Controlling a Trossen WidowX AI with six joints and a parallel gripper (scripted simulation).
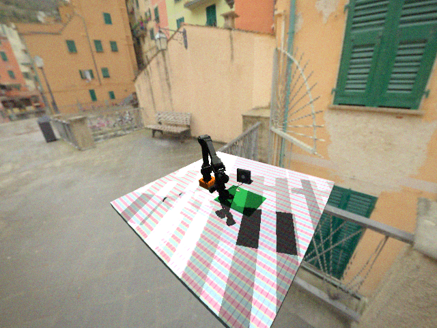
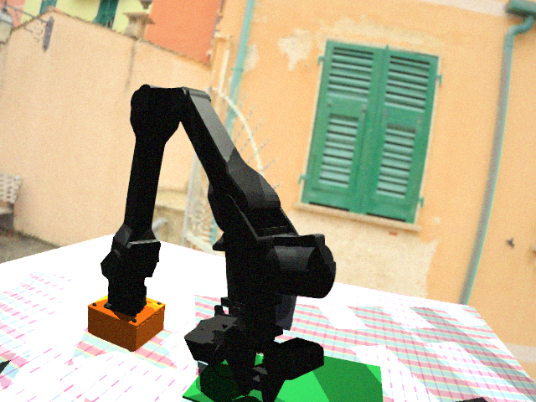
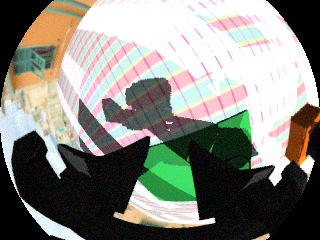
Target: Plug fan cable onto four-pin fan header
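Note:
The green board (image 1: 248, 201) (image 2: 353, 376) (image 3: 172, 177) lies flat on the table. The pale fan header (image 1: 237, 189) stands near its back edge; the arm mostly hides it in the exterior view. The black fan (image 1: 244, 175) (image 2: 286, 312) stands behind the board, with its thin dark cable running towards the board. My gripper (image 1: 227, 201) (image 2: 258, 390) (image 3: 170, 143) points down low over the board's left part, fingers apart. A small dark block (image 2: 256, 375), seemingly the plug, shows between the fingers in the exterior view, not visibly gripped. The wrist view does not show the plug.
The orange block (image 1: 206, 182) (image 2: 125, 329) (image 3: 298, 140) under the arm's base stands left of the board. The arm arches from it over the board's left side. The fan stands close behind the header. Dark shadows fall on the checked tablecloth (image 1: 197, 261).

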